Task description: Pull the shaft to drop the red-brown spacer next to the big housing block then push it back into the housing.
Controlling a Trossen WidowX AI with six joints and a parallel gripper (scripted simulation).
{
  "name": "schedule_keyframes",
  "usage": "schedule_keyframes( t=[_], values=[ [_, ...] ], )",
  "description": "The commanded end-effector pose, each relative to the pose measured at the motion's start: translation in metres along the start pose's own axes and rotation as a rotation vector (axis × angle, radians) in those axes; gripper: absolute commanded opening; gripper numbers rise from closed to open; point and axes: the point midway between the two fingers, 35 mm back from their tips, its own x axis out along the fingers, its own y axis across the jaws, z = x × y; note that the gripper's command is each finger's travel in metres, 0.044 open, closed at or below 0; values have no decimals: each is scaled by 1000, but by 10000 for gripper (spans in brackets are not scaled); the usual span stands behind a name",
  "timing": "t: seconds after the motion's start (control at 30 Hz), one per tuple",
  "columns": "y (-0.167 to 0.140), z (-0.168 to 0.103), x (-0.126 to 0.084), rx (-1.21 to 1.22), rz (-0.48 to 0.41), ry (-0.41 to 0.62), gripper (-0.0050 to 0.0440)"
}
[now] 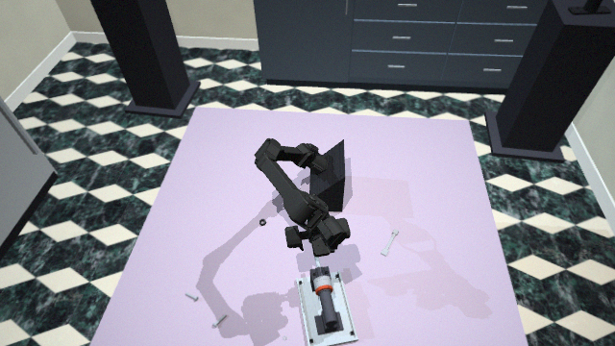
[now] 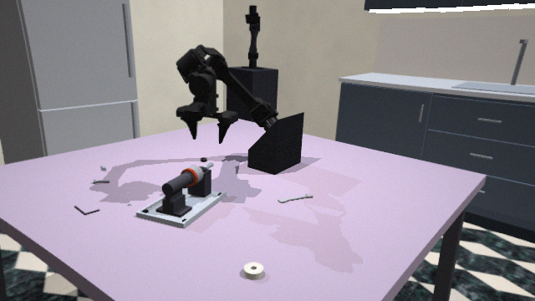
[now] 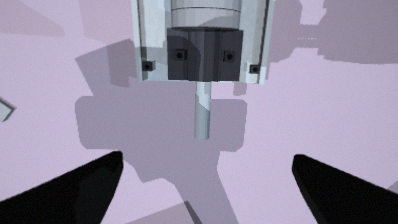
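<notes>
The shaft assembly stands on a light baseplate (image 1: 327, 308) near the table's front edge. A dark sleeve (image 2: 177, 183) and the red-brown spacer (image 1: 323, 288) sit on the shaft between two dark blocks. The red-brown spacer (image 2: 194, 176) lies against the block (image 2: 201, 186) nearer the arm. The shaft's thin grey end (image 2: 207, 165) sticks out of that block toward the arm. In the wrist view the shaft end (image 3: 203, 112) points at me from the block (image 3: 204, 55). My gripper (image 2: 206, 137) is open and empty, well above the table just beyond the shaft end, and it also shows in the wrist view (image 3: 205, 185).
A small black ring (image 2: 204, 159) lies on the table under the gripper. A flat wrench (image 2: 295, 198) lies to the right. Bolts (image 1: 191, 297) (image 1: 220, 321) and an L-shaped key (image 2: 86, 210) lie left of the plate. A white ring (image 2: 254, 270) is near the front. The arm's black base (image 2: 277, 144) stands behind.
</notes>
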Motion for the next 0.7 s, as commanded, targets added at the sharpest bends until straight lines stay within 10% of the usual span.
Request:
schedule_keyframes(
  t=[0.0,0.43,0.67],
  values=[
    [-3,2,-7,9,3,-19,440],
    [-2,1,-5,53,12,-27,440],
    [6,-3,19,557,100,-85,440]
  ],
)
